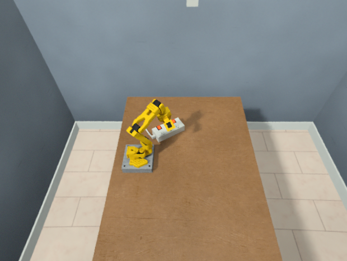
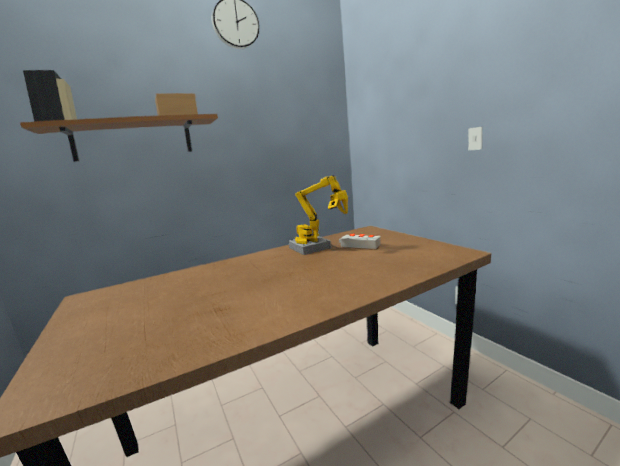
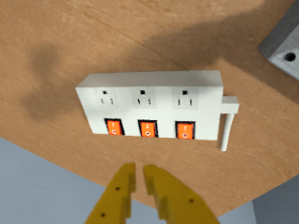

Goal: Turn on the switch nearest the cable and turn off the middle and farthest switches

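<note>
A white power strip (image 3: 151, 111) lies right way up on the brown table, sockets and three orange rocker switches facing up. Its short white cable stub (image 3: 228, 122) is at the right end in the wrist view. The switch nearest the cable (image 3: 184, 130), the middle switch (image 3: 148, 128) and the farthest switch (image 3: 114, 127) all look alike, glowing orange. My yellow gripper (image 3: 138, 175) is shut and empty, hovering well above the strip, roughly over the middle switch. The strip (image 1: 165, 130) and gripper (image 1: 169, 126) also show in the top view. In the exterior view the gripper (image 2: 340, 206) hangs above the strip (image 2: 359, 241).
The arm's grey base plate (image 1: 137, 162) stands just left of the strip's cable end, its corner showing in the wrist view (image 3: 283, 45). The strip lies near the table's far left edge. A shelf and clock hang on the wall.
</note>
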Action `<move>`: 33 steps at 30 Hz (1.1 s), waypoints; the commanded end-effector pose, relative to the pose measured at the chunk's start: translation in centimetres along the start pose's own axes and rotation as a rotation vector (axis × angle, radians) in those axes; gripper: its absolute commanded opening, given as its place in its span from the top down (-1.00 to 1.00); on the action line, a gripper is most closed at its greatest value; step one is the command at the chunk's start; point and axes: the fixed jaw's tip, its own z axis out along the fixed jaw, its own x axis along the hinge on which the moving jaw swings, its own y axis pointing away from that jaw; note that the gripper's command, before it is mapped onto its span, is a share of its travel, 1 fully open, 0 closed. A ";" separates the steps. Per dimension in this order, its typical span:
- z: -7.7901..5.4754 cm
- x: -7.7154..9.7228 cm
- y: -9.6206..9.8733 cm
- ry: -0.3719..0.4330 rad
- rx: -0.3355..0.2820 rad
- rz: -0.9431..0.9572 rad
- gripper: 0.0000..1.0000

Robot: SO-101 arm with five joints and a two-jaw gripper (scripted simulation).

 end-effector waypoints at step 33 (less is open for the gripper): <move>3.8 7.7 4.5 0.055 0.031 -0.211 1.00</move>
